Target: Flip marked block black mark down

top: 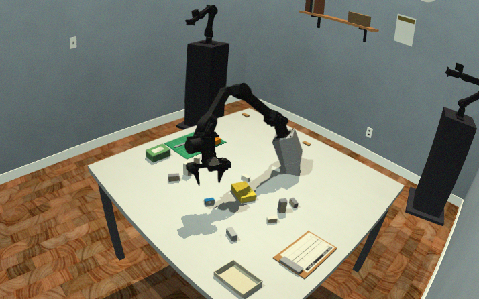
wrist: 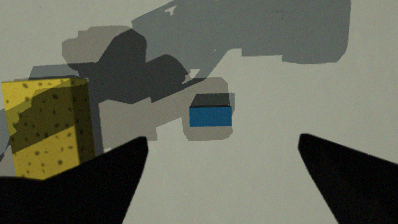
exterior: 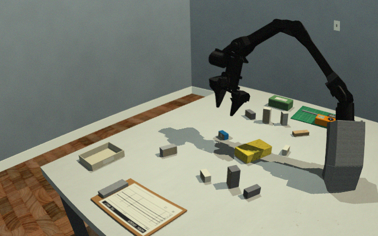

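The marked block (top: 208,201) (exterior: 223,134) (wrist: 210,116) is small and blue and lies flat on the white table (top: 345,193) (exterior: 287,210), in the arm's shadow. In the wrist view it shows a blue face with a dark face above it; I cannot tell whether that is the black mark. My gripper (top: 208,181) (exterior: 225,110) (wrist: 222,142) is open and empty. It hangs well above the table, over the blue block, with the fingers pointing down.
A yellow sponge (top: 243,192) (exterior: 252,150) (wrist: 47,125) lies just right of the block. Several grey and cream blocks stand around. A beige tray (top: 237,278) (exterior: 101,155), a clipboard (top: 304,253) (exterior: 139,206), a green box (top: 157,152) (exterior: 280,102) and the arm's grey base (top: 288,152) (exterior: 344,155) are farther off.
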`<action>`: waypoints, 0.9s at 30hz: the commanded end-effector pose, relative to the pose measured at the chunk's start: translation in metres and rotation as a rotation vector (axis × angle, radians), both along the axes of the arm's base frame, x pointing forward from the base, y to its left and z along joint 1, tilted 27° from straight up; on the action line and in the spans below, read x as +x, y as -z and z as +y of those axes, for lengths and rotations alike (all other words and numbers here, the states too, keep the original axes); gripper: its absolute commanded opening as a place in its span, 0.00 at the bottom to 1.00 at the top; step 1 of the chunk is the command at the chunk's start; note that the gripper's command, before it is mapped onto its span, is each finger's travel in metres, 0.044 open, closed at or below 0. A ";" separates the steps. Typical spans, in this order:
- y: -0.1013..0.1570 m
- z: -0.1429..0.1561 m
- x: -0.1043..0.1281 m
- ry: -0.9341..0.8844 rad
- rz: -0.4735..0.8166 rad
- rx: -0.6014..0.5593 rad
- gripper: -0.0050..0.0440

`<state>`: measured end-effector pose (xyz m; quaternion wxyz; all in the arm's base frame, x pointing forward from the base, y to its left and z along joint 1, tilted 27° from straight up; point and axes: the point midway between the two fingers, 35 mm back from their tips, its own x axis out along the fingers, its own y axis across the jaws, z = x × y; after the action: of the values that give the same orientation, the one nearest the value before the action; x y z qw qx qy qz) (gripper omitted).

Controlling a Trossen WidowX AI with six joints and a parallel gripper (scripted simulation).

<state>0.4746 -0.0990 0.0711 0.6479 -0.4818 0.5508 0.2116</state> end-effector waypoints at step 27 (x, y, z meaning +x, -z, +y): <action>-0.014 -0.003 -0.005 0.090 0.102 -0.175 1.00</action>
<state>0.4664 -0.1032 0.0782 0.5781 -0.4978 0.6255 0.1635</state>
